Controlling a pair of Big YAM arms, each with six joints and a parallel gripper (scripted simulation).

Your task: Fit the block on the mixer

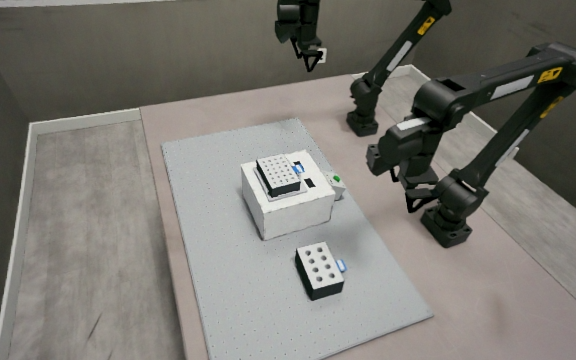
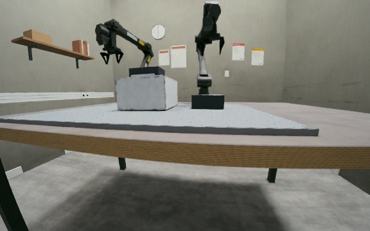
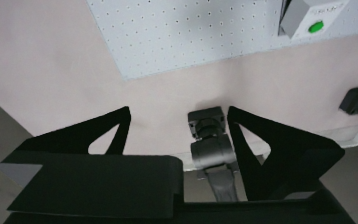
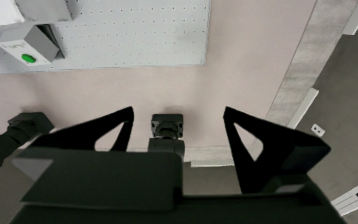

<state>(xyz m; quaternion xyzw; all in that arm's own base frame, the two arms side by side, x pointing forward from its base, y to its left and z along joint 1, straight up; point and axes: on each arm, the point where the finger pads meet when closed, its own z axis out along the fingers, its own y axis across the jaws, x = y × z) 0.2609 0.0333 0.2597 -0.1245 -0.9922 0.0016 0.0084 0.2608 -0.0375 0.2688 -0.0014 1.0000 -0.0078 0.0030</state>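
Note:
The white mixer [image 1: 295, 217] [image 2: 140, 94] stands on the grey perforated mat. A black block with a white top and many small holes [image 1: 278, 173] [image 2: 146, 70] sits on its plate and looks about level; its blue lever [image 1: 298, 168] points toward the arms' side. Its print and latch cannot be made out. A second block with several larger holes [image 1: 319, 270] [image 2: 207, 102] stands upright on the mat beside the mixer. My left gripper [image 1: 403, 195] [image 2: 211, 54] [image 3: 179, 111] is open and empty, above the table near its arm's base. My right gripper [image 1: 304, 64] [image 2: 112, 63] [image 4: 178, 111] is open and empty, high beyond the mixer.
A small control box with a green button [image 1: 337, 178] [image 3: 315, 27] [image 4: 28, 58] stands beside the mixer on the arms' side. The mat [image 1: 248, 310] [image 2: 204, 123] carries the mixer and the second block. The two arm bases stand along one table edge.

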